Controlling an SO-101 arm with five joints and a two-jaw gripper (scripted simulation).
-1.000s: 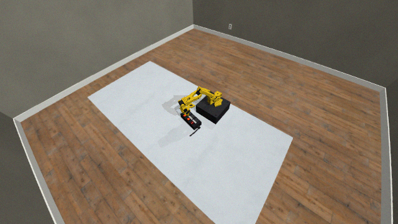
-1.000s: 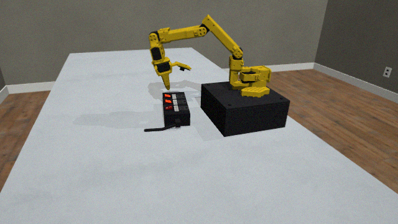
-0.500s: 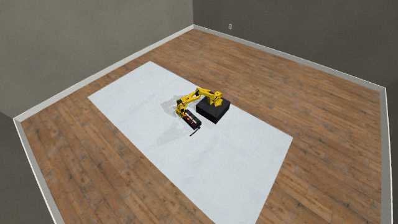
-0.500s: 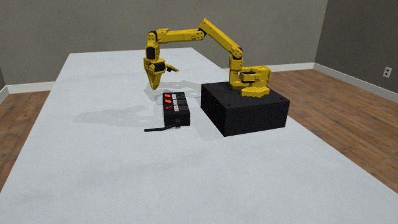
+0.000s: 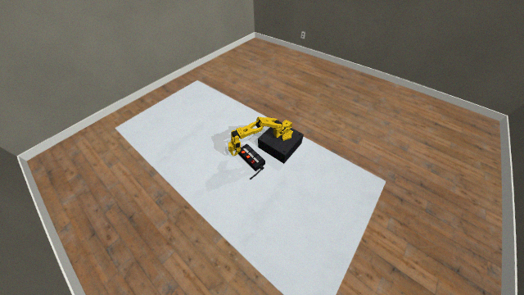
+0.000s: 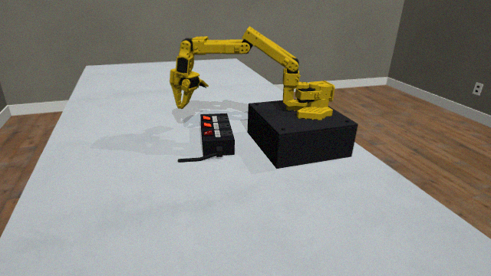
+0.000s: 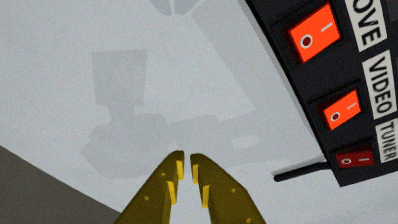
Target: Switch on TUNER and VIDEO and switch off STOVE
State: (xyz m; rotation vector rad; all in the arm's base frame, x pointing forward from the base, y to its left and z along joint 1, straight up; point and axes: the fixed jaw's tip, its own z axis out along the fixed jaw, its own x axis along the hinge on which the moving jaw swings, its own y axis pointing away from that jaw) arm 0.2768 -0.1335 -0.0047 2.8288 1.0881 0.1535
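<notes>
Open mat (image 6: 115, 184) left of power strip (image 6: 217, 132); black pedestal (image 6: 307, 138) close beside its right.
</notes>
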